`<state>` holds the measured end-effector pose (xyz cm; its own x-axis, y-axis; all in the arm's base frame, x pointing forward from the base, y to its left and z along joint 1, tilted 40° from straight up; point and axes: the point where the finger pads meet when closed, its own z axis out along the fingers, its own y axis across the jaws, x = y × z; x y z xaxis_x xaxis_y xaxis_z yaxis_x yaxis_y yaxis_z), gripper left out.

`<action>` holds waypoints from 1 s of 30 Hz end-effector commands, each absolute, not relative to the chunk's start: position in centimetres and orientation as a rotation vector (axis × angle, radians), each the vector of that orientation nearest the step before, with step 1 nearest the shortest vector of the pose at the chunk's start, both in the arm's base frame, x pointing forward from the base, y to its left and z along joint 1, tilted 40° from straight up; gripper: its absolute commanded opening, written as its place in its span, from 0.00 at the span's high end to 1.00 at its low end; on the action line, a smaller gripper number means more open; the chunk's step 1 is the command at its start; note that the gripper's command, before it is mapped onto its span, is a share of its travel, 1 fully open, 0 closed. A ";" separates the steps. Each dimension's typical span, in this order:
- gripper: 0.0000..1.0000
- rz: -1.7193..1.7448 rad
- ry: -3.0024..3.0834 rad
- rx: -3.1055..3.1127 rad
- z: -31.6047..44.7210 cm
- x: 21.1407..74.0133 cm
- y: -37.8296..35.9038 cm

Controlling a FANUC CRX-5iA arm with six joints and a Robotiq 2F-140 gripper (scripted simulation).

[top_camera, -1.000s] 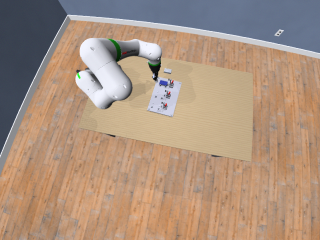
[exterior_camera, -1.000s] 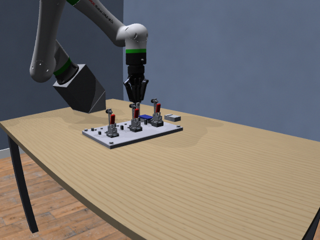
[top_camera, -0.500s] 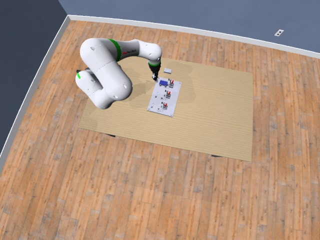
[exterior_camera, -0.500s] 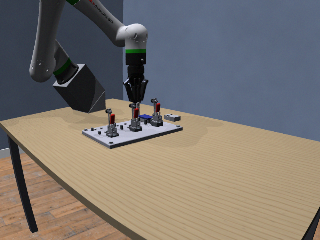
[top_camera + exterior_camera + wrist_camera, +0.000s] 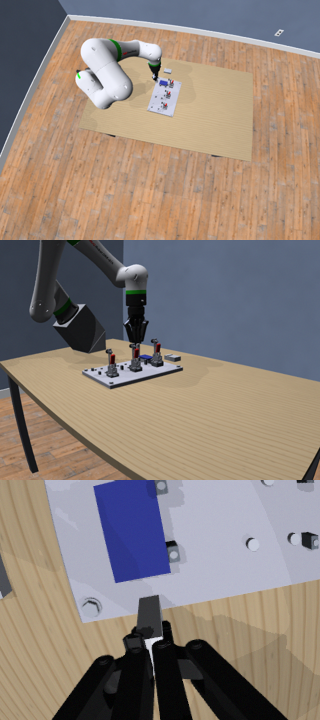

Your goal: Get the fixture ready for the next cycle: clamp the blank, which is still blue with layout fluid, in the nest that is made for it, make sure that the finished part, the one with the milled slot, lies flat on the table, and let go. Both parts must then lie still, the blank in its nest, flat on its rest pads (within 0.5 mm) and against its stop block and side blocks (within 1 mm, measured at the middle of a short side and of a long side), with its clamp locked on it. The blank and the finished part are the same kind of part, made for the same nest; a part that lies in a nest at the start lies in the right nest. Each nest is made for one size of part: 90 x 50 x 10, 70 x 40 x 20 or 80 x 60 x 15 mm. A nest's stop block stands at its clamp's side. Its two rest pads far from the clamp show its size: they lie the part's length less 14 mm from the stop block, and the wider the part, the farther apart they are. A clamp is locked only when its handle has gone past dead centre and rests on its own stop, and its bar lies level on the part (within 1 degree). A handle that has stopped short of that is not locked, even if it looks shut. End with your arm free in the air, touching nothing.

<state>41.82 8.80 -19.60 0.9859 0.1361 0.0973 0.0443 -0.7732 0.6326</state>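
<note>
The blue blank [image 5: 163, 82] [image 5: 145, 356] [image 5: 130, 527] lies in the end nest of the grey fixture plate [image 5: 160, 103] [image 5: 144, 373] [image 5: 220, 540], between small blocks. That nest's clamp [image 5: 171, 82] [image 5: 157, 348] has its red handle upright and its bar off the blank. The grey finished part [image 5: 168, 70] [image 5: 172, 357] lies flat on the table beyond the plate. My gripper [image 5: 155, 78] [image 5: 136, 342] [image 5: 152, 611] is shut and empty. It points down over the plate's edge, just past the blank's short end far from the clamp.
Two more clamps [image 5: 169, 93] [image 5: 165, 104] [image 5: 136, 353] [image 5: 112, 358] with upright red handles stand at empty nests on the plate. Small pads and blocks dot the plate. The table [image 5: 206, 407] stretches wide to the right and front.
</note>
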 end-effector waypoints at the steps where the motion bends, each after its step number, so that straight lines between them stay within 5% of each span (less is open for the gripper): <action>1: 1.00 0.180 0.126 2.453 -19.6 41.8 8.8; 30: 1.00 0.180 0.126 2.453 -19.5 42.5 8.9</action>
